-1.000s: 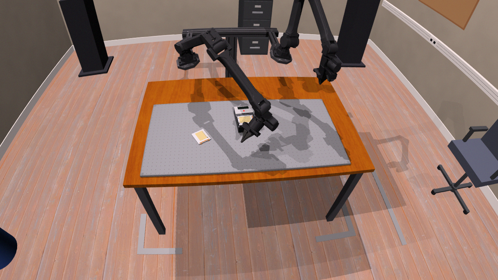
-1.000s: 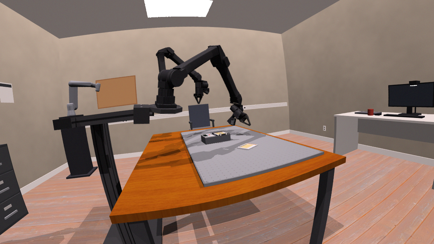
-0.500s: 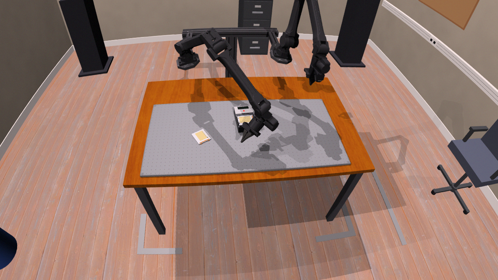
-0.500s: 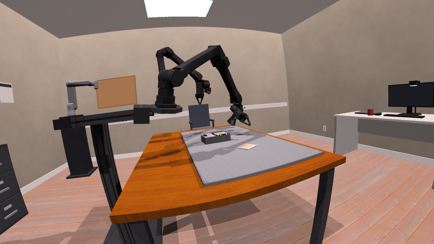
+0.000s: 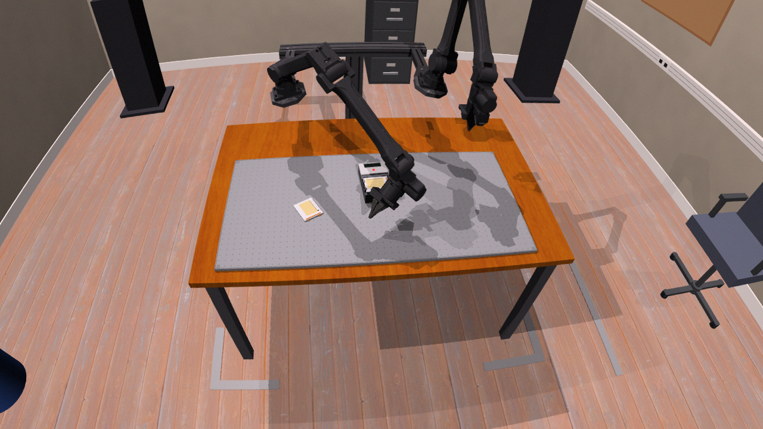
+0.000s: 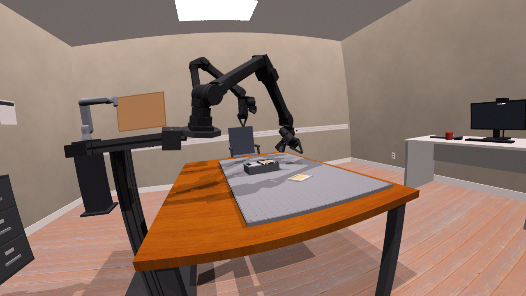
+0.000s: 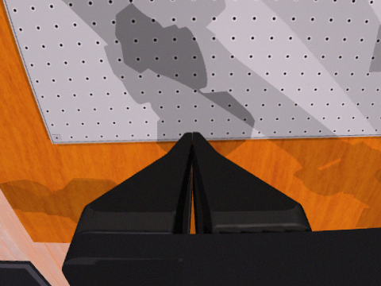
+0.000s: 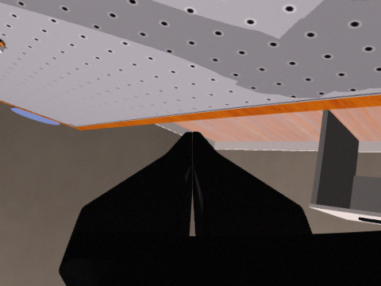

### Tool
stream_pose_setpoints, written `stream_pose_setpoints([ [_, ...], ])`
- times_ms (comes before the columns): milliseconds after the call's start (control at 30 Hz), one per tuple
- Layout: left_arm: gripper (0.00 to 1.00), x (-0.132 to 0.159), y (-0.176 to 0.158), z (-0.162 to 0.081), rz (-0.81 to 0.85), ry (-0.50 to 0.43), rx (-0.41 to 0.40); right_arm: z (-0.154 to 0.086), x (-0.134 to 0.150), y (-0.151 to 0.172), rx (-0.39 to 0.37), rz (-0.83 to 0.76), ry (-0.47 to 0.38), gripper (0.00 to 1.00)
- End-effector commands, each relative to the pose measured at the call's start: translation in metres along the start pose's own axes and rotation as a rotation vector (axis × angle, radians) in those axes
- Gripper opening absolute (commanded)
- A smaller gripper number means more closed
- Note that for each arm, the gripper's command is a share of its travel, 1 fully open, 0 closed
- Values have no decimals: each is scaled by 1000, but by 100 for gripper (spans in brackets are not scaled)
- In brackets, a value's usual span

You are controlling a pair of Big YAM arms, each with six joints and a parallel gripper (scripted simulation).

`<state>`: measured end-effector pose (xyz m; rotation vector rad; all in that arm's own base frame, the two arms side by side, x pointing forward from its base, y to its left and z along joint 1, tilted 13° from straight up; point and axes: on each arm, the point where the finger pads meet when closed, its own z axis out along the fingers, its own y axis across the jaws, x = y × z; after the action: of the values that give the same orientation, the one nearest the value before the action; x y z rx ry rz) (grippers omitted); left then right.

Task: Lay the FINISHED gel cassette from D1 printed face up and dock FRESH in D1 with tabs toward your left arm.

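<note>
Both my grippers have their fingers together with nothing between them. My right gripper [image 5: 370, 217] [image 6: 302, 152] [image 8: 192, 144] hangs tilted above the pegboard deck [image 5: 256, 239] [image 6: 312, 198] [image 7: 238, 59] [image 8: 119, 79], its arm partly hiding the dock [image 5: 372, 168] [image 6: 266, 168] from the top view. My left gripper [image 5: 469, 129] [image 6: 242, 123] [image 7: 192, 144] points down, well apart from the dock. One cassette [image 5: 374, 183] [image 6: 266, 161] sits in the dock's bay; another cassette [image 5: 308, 208] [image 6: 300, 177] lies flat on the deck, apart from the dock — their labels are too small for me to read.
</note>
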<state>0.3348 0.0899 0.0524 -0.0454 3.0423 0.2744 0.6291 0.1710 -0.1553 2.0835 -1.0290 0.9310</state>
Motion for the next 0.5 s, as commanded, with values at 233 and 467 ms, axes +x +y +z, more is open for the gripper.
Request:
stream_pose_setpoints([
  [233, 0, -8, 1, -6, -19, -32, -7, 11, 63, 33, -37, 217, -65, 0],
  [467, 0, -8, 1, -6, -19, -32, -7, 18, 80, 50, -70, 369, -125, 0],
])
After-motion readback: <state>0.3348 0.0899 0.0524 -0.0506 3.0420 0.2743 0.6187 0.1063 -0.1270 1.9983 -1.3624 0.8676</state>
